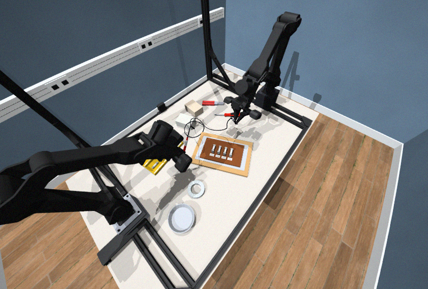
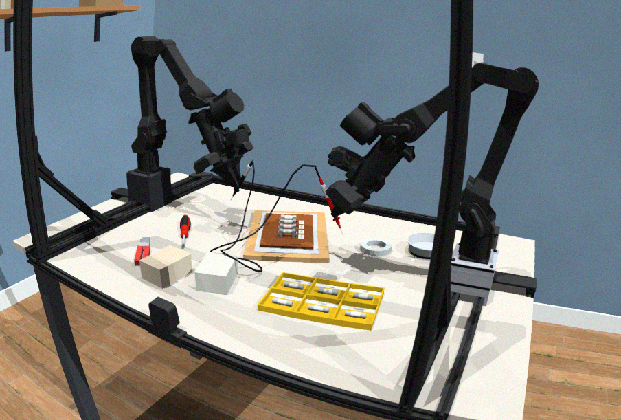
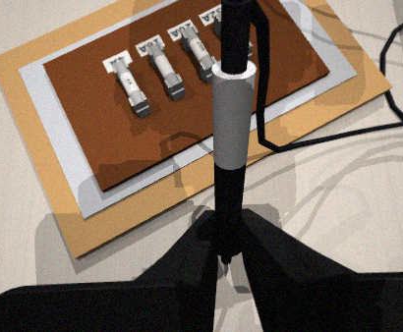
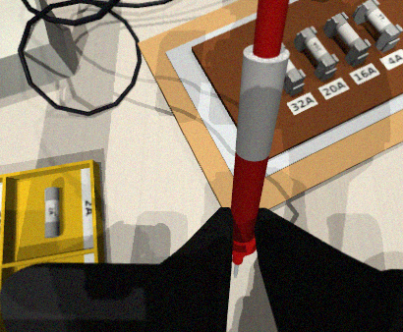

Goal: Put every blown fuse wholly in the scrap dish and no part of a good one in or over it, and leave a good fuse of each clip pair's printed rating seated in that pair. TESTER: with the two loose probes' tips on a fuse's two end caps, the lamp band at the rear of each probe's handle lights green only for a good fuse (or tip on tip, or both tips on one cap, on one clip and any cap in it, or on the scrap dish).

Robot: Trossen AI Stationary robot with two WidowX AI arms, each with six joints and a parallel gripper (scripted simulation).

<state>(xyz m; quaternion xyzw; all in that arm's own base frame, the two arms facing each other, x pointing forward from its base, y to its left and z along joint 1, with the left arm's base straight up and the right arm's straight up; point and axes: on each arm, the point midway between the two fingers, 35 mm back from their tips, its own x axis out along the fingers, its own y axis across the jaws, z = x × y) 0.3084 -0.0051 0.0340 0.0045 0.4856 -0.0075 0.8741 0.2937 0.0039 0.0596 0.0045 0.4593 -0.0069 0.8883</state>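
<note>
Six fuses in the yellow tray (image 2: 314, 319)'s separate compartments.

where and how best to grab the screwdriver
probably by the thick red and black handle, claw coming down from above, fingers across its width: the screwdriver lies flat, and the handle is much fatter than the thin shaft

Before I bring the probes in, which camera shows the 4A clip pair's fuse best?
The right wrist view: the 4A fuse and its upright label are large and unblocked. Left wrist also shows it whole, label inverted. Top and exterior show it small, its print unreadable.
</note>
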